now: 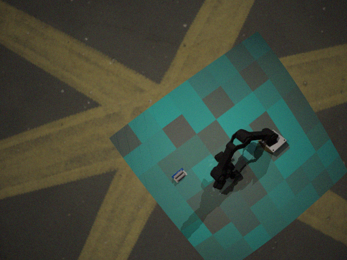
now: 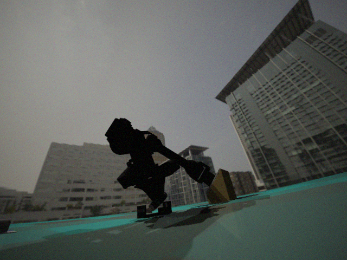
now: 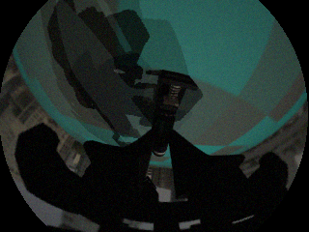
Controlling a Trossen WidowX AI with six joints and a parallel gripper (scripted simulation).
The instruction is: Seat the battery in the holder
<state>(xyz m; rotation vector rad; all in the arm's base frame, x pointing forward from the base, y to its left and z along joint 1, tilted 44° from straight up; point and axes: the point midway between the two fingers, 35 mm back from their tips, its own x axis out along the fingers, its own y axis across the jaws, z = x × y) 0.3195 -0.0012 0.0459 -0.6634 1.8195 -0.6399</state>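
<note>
The dark holder [image 2: 141, 212] [image 3: 180, 77] stands on the mat with its two end walls upright. A pale coiled spring [image 3: 175, 90] shows at its far end in the wrist view. My gripper [image 2: 159, 199] [image 3: 162, 130] is shut on the battery [image 2: 150, 208] [image 3: 165, 120], low over the holder. The battery is tilted, with its lower end between the end walls towards the spring and its other end raised near the fingers. Whether it touches the spring or floor is too dark to tell. The lip is not clear. The arm hides the holder in the top view.
A small white and blue item with grey bars [image 1: 179, 175] lies on the teal and grey mat [image 1: 179, 103], away from the arm. The arm's base stands by a white-topped, yellow-sided block [image 1: 280, 143] [image 2: 222, 187].
</note>
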